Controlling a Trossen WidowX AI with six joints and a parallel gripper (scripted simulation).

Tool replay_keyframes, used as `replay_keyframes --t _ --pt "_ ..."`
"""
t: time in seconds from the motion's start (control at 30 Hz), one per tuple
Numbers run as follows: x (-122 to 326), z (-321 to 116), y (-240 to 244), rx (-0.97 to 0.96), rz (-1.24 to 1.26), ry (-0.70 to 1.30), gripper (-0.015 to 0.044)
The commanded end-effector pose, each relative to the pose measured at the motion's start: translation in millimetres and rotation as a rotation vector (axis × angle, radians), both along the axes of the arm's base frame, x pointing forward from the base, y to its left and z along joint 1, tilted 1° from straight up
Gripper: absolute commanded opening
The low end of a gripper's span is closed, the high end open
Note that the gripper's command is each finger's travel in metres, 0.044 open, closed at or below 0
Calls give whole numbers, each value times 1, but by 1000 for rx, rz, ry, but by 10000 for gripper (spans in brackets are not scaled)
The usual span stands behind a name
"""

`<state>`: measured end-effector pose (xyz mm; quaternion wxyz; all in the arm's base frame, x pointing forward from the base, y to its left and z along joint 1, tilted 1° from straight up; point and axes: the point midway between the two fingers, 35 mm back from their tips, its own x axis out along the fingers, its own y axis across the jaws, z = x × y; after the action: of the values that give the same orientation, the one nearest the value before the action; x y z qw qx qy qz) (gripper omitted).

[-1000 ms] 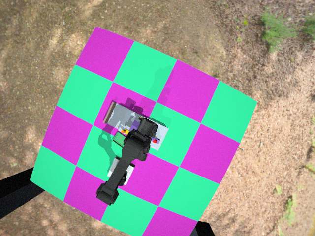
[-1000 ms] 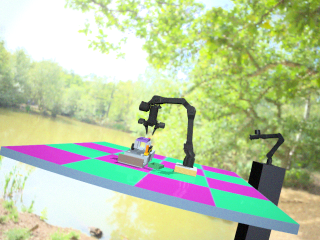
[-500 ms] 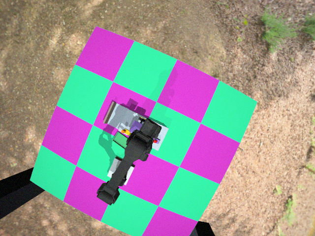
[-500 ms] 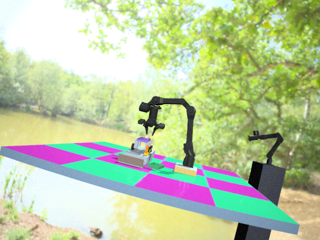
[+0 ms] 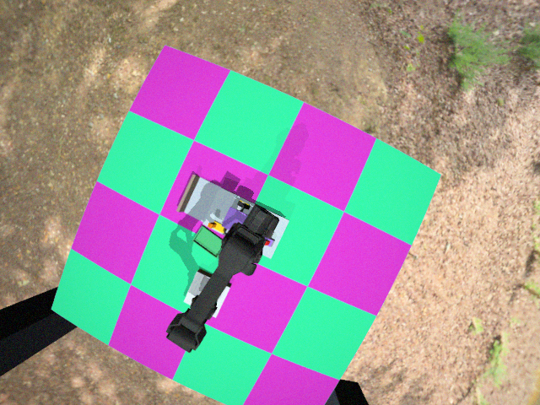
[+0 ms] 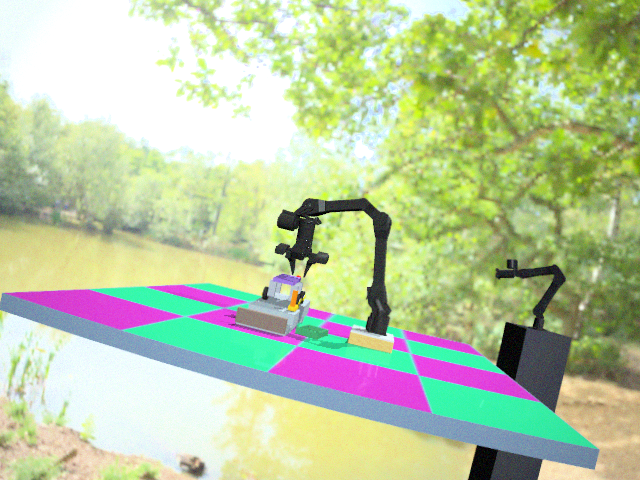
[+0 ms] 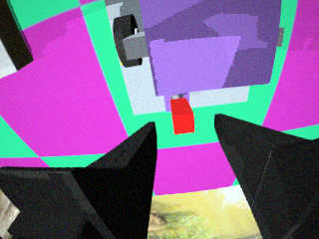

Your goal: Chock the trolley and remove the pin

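Exterior view, orange handle (image 5: 212,225) (image 6: 294,299) standing upright, open claw (image 6: 299,274) (image 7: 185,123) pointing down

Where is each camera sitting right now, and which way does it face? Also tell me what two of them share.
Top: high above the checkered table, looking down; the arm crosses the ramp.
Exterior: off to one side, looking across the table toward trees and water; the whole arm shows, gripper pointing down.
Wrist: on the arm by the gripper, looking past two parted fingers at the red pin head.
Shared: top and exterior both show the green tray.
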<state>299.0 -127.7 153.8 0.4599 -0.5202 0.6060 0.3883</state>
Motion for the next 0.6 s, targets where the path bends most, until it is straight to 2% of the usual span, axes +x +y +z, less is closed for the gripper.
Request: replay_keyframes --t 0.0,0.57 --pt "-1 -2 -1 -5 5 3 190" --pt "0 -25 -8 -6 5 3 190"
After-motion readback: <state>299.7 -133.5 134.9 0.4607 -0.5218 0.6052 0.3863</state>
